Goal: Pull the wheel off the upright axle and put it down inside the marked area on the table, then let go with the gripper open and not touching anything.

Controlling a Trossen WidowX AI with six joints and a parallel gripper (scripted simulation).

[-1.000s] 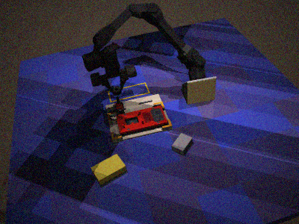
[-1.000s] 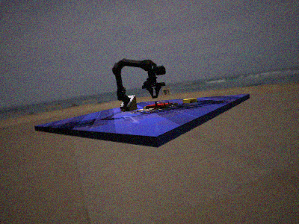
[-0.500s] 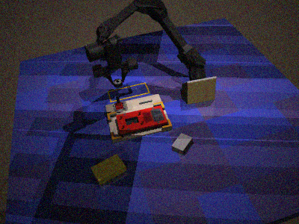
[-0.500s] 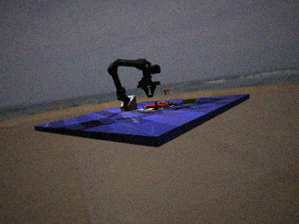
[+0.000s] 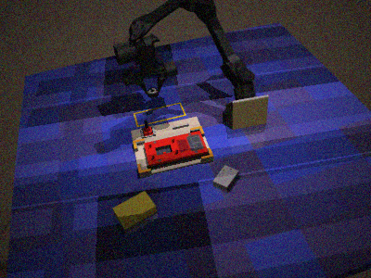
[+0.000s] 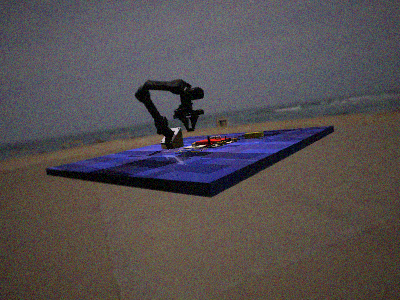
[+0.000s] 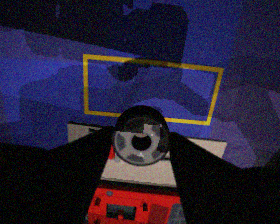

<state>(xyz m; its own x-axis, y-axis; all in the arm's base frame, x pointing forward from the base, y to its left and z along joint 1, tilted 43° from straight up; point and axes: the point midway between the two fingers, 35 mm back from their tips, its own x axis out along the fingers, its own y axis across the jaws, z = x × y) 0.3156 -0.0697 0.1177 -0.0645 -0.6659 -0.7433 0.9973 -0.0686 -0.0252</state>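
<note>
The gripper [image 5: 152,93] [image 6: 190,129] [image 7: 142,138] is shut on the wheel [image 5: 152,90] [image 7: 126,150], a grey and black ring with a dark centre hole. It holds the wheel in the air, off the axle. The upright axle [image 5: 147,122] is dark and stands bare on a small red base at the white board's back left corner; the wheel and fingers hide it in the wrist view. The marked area is a yellow outline [image 5: 183,109] [image 7: 85,85] on the table behind the board. In the wrist view the wheel appears just below its near line.
The white board [image 5: 190,124] [image 7: 140,172] carries a red panel [image 5: 162,157] [image 7: 135,196]. A tan upright panel [image 5: 250,113] stands to the right, near the arm's base. A yellow block [image 5: 135,209] and a grey block [image 5: 226,178] lie in front of the board.
</note>
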